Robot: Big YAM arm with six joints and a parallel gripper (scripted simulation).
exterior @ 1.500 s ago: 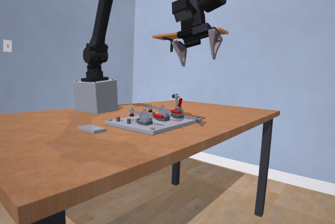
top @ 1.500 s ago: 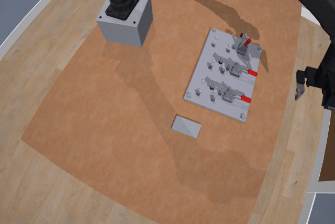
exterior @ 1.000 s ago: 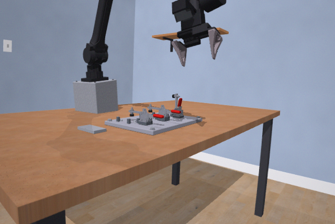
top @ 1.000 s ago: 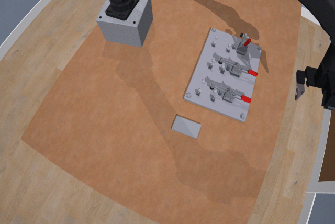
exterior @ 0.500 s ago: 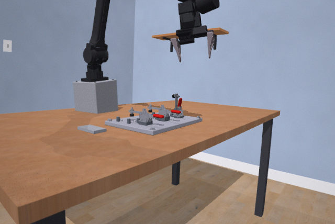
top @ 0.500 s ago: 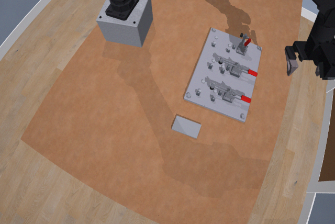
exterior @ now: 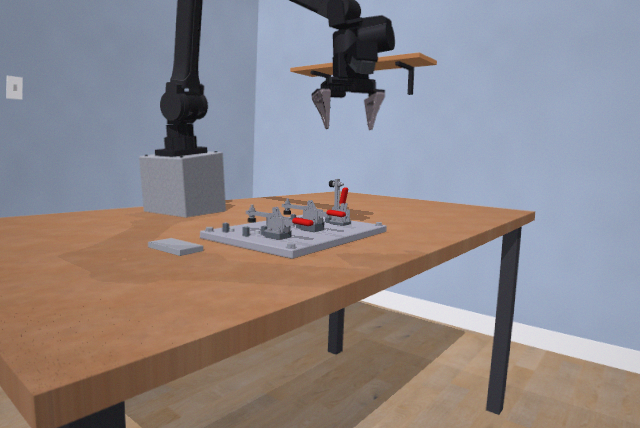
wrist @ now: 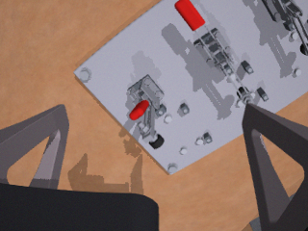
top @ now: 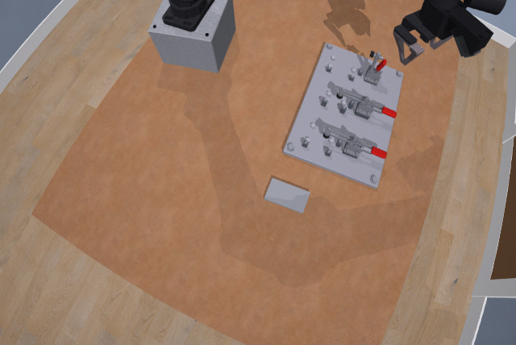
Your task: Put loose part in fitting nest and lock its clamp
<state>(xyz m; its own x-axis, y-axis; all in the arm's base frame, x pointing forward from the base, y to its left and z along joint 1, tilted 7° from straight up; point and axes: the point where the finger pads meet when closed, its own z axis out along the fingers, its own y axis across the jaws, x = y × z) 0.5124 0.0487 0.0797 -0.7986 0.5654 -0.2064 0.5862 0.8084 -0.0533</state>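
Table: plate flat, long axis fixture-parallel.

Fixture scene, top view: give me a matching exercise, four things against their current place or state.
Things:
1. claw
2. loose part
3. far clamp handle
4. near clamp handle

States:
A. lying flat over the plate
B. open, high above the table
C. raised upright
D. flat on the table beside the fixture plate

Pairs: 1-B, 2-D, 3-C, 4-A
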